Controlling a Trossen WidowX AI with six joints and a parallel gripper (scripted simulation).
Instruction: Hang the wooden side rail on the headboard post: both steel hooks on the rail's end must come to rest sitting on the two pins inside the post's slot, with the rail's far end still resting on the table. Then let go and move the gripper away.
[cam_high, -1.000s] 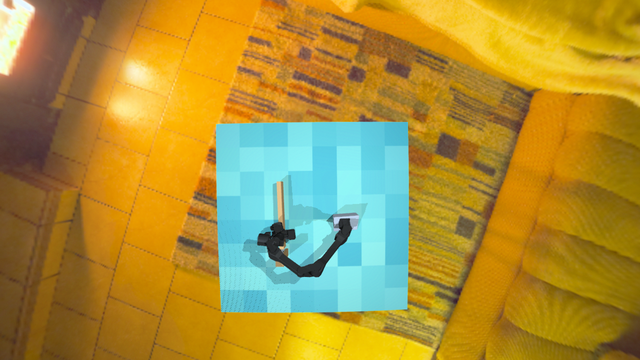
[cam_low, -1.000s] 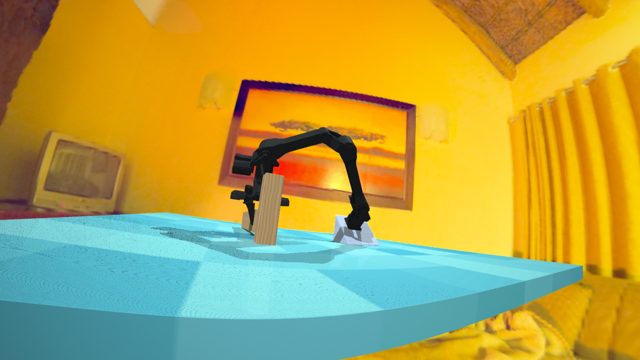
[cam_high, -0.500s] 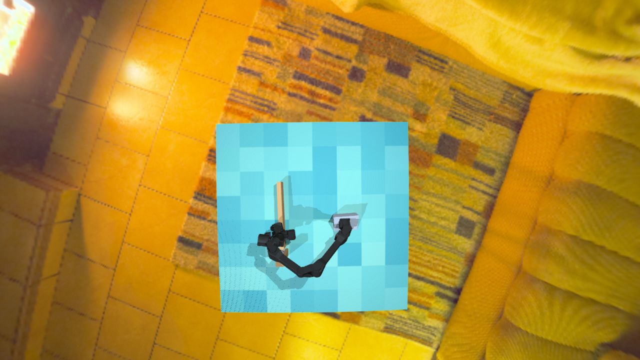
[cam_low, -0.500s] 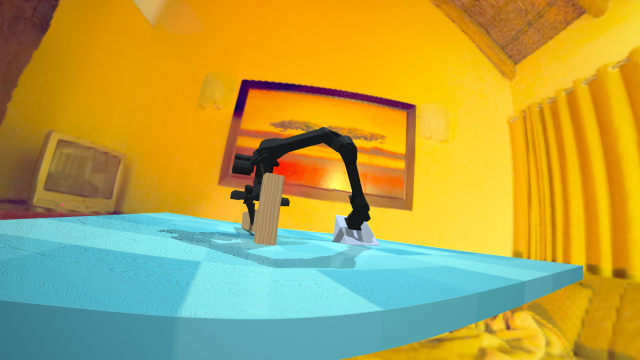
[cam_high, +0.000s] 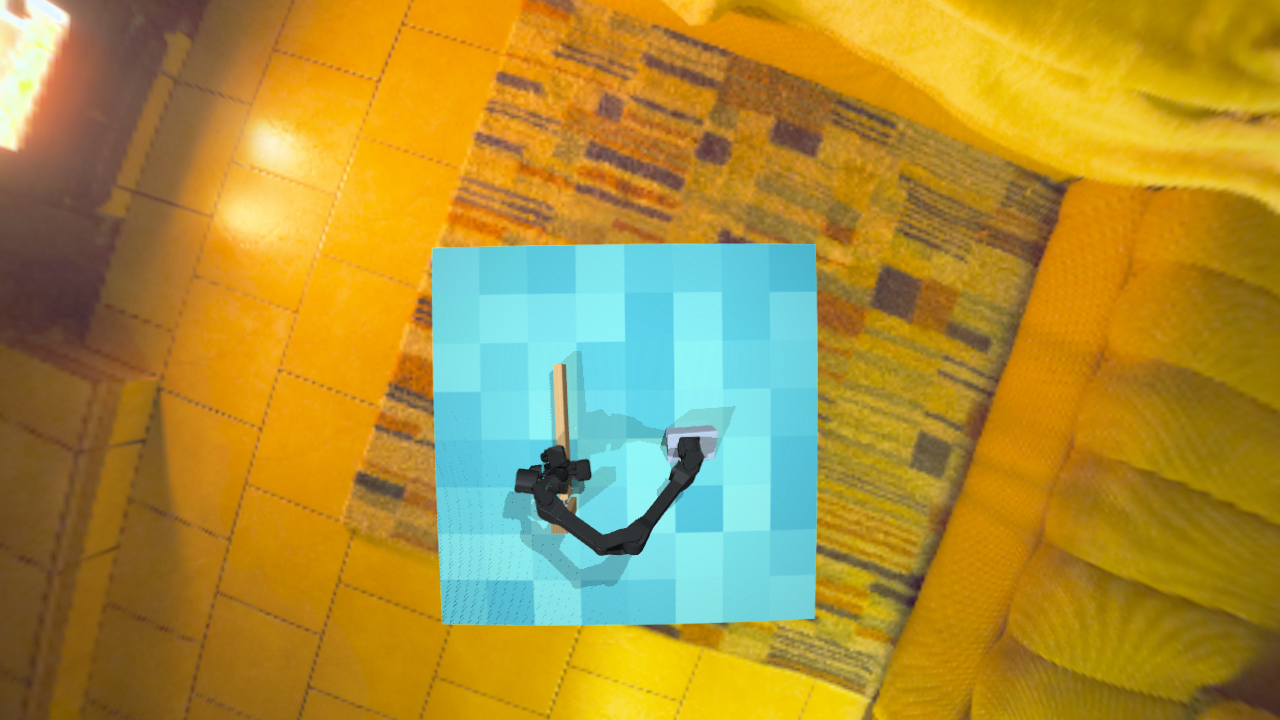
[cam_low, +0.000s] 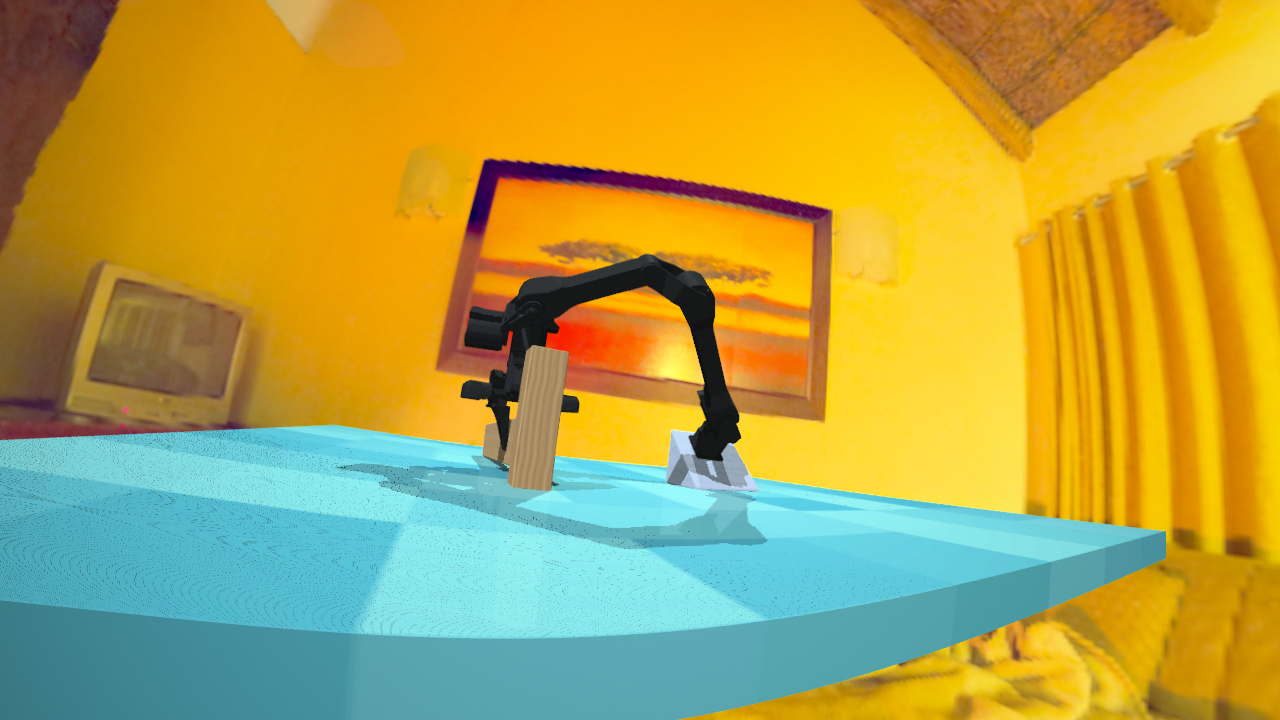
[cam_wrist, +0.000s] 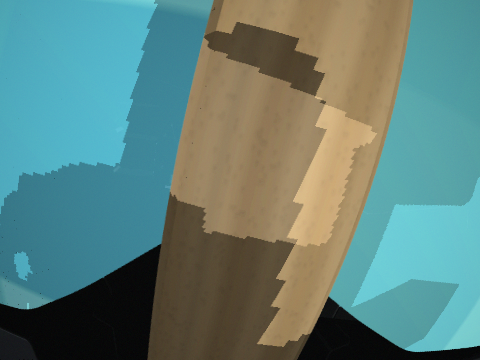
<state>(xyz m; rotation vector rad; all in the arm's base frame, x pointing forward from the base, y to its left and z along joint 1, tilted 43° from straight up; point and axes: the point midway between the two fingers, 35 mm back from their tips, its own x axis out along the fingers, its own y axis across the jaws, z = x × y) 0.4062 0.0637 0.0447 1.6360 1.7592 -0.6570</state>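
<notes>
One rail (cam_high: 560, 407) (cam_low: 492, 442) (cam_wrist: 270, 165) lies lengthwise on the blue table (cam_high: 742, 313) (cam_low: 680, 586) (cam_wrist: 65, 75), its near end by the post (cam_high: 559, 528) (cam_low: 538, 420). The post stands upright, a plain wooden face toward the exterior view. The gripper (cam_high: 556, 474) (cam_low: 503, 461) (cam_wrist: 222, 262) points down over the rail, nearer the post end than the far end. Its fingers stand partly open, about a third of the way, clamped on the rail with one black finger at each side in the wrist view. The rail runs through that whole view, crossed by jagged shadows. Hooks, pins and slot are too small or hidden, so I cannot tell whether the hooks sit on the pins. The arm (cam_high: 657, 510) (cam_low: 608, 273) bends from its pale wedge-shaped base (cam_high: 674, 432) (cam_low: 678, 447), well apart from the post, up and across to the gripper.
</notes>
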